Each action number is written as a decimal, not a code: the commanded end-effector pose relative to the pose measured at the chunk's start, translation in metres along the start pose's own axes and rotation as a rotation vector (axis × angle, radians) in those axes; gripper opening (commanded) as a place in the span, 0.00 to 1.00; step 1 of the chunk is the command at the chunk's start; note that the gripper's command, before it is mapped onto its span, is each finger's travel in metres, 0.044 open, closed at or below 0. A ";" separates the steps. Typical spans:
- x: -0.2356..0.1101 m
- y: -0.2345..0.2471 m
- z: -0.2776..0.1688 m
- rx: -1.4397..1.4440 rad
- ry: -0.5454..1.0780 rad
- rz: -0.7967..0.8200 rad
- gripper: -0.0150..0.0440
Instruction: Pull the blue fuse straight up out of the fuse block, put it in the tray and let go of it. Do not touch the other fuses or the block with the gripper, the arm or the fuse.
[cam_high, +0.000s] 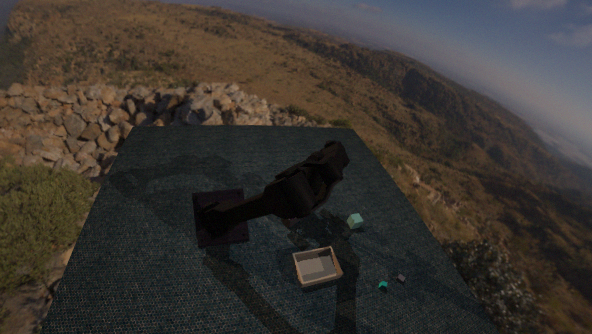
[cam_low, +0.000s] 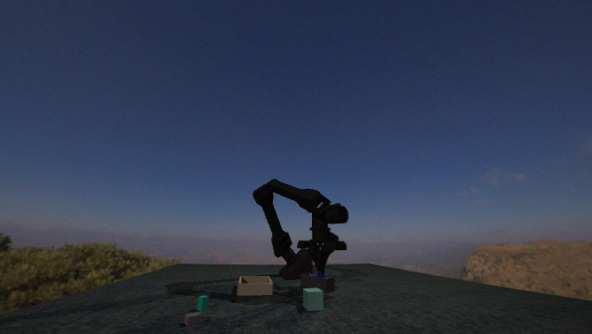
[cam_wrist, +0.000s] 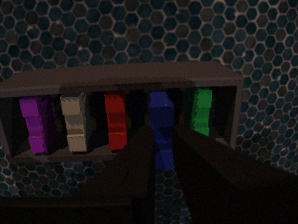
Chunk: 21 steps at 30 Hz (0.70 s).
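Just right of centre in the wrist view, the blue fuse (cam_wrist: 161, 129) stands pinched between the two dark fingers of the gripper (cam_wrist: 161, 152), which is closed narrowly onto it. The fuse sits fourth from the left in the row and reaches lower in the frame than its neighbours, its lower end showing past the block's near edge between the fingers. Beside it in the dark fuse block (cam_wrist: 120, 76) stand a purple fuse (cam_wrist: 35, 124), a cream fuse (cam_wrist: 75, 123) and a red fuse (cam_wrist: 116, 120) to its left, and a green fuse (cam_wrist: 201, 112) to its right.

Seen from the exterior view, the arm (cam_low: 295, 192) rises from its base, bends sharply at an elbow at upper left, slopes down to the wrist and then drops almost vertically, so the gripper (cam_low: 319, 270) points straight down over the block (cam_low: 317, 282). A speck of blue shows at the fingertips just above the block.

Left of the block on the desk (cam_low: 450, 305) lies the tan tray (cam_low: 254, 286), near but apart from it. Toward the lower middle of that view rest a pale green cube (cam_low: 313, 299), a small teal cube (cam_low: 202, 302) and a small brownish cube (cam_low: 192, 318). From the top view the arm (cam_high: 295, 190) hides the block, and the tray (cam_high: 317, 265) lies below it in the frame.
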<state>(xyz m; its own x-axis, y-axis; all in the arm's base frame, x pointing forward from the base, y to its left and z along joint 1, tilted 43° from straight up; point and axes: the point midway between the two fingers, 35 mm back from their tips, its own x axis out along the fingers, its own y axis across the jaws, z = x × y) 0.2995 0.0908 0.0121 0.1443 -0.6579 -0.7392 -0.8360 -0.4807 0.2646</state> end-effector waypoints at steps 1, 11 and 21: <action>-0.004 -0.002 0.000 0.006 -0.003 -0.006 0.25; -0.009 -0.002 0.000 0.005 -0.003 -0.006 0.25; -0.014 -0.001 0.000 0.005 -0.002 -0.006 0.25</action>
<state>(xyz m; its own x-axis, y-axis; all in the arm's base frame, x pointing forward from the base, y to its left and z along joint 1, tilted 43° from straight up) 0.2977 0.0975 0.0198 0.1444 -0.6584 -0.7387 -0.8354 -0.4813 0.2657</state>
